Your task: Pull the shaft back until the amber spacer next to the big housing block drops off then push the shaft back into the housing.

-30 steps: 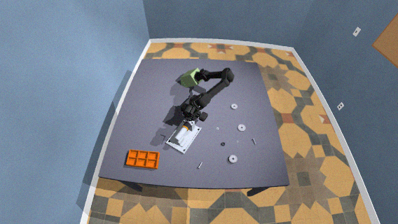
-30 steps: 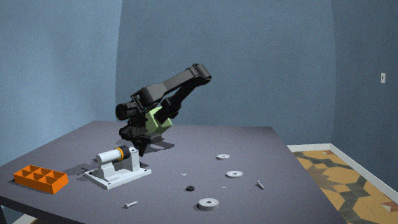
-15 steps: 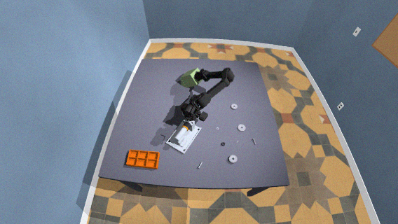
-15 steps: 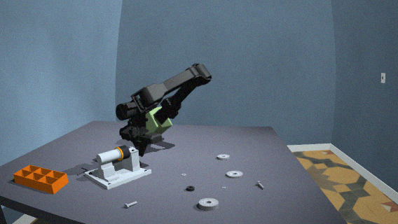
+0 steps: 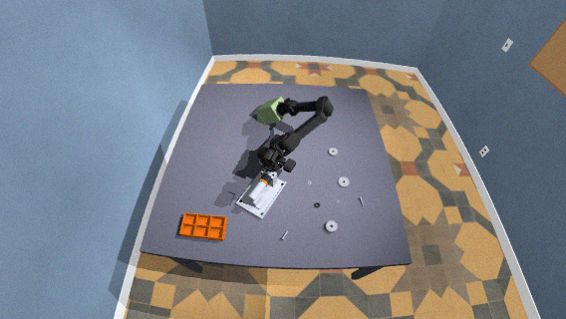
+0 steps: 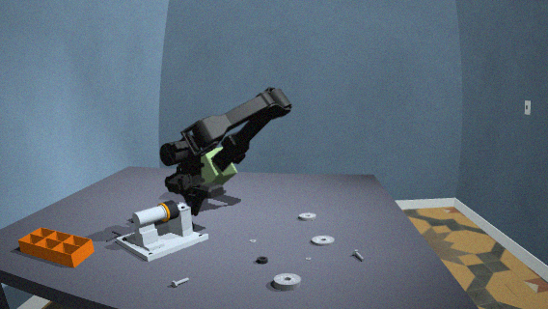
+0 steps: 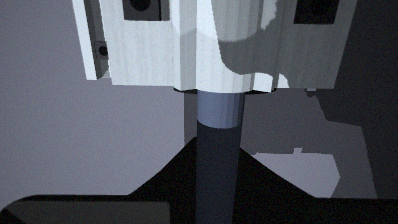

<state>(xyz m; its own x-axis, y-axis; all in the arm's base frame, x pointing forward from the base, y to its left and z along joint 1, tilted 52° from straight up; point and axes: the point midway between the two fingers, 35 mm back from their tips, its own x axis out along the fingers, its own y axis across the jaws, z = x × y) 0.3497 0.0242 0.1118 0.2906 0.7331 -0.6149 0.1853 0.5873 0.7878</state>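
Note:
The shaft assembly stands on a white baseplate [image 6: 161, 237] [image 5: 261, 195]. The big housing block [image 6: 183, 220] is at the end near the arm, and a smaller block [image 6: 148, 234] is at the other end. Pale spacers [image 6: 149, 214] and an amber spacer [image 6: 166, 210] [image 5: 269, 177] sit on the shaft between the blocks, the amber one against the big block. In the wrist view the grey shaft [image 7: 220, 145] sticks out of the big block [image 7: 215, 45] towards me. My gripper [image 7: 209, 144] [image 6: 196, 202] is shut on this shaft end, behind the big block.
An orange compartment tray [image 6: 55, 244] lies at the front left. Three white washers [image 6: 322, 239], a small black ring [image 6: 261, 260] and two bolts [image 6: 180, 282] lie scattered to the right of the assembly. A green block [image 6: 218, 166] sits at the arm's base.

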